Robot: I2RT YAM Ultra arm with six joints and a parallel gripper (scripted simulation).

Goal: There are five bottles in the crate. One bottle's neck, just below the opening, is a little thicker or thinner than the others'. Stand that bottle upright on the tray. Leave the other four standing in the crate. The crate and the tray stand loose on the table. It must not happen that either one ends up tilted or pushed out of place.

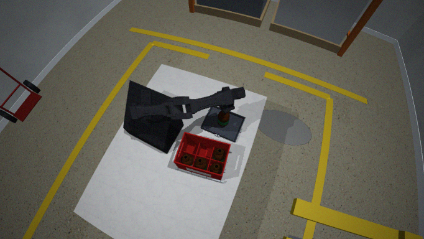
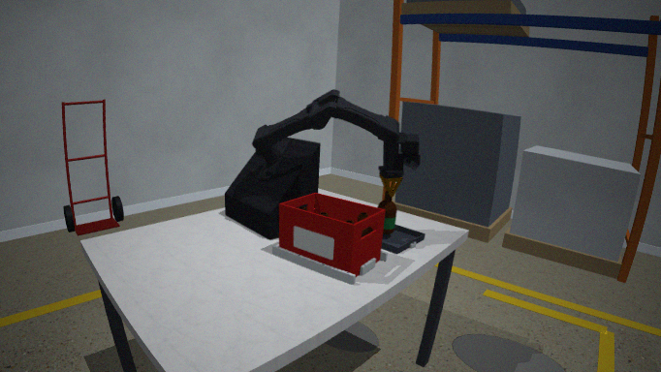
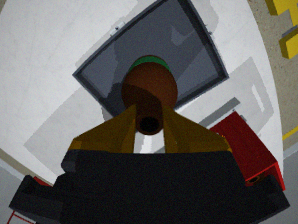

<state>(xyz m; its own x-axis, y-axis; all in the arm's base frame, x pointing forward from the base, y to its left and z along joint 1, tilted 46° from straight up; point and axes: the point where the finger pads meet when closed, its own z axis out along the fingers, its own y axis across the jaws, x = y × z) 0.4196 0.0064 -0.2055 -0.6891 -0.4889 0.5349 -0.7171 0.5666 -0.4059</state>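
My gripper is shut on the neck of a brown bottle with a green label. The bottle is upright over the dark tray, its base at or very near the tray's surface; whether it touches is hard to tell. The red crate stands beside the tray. The other bottles stand in it: three in the row farther from the tray, one in the nearer row. Two nearer-row compartments are empty.
The black arm base stands on the white table, left of the tray and crate in the top view. Low grey strips lie along the crate's foot. The table's edge runs close beyond the tray and crate.
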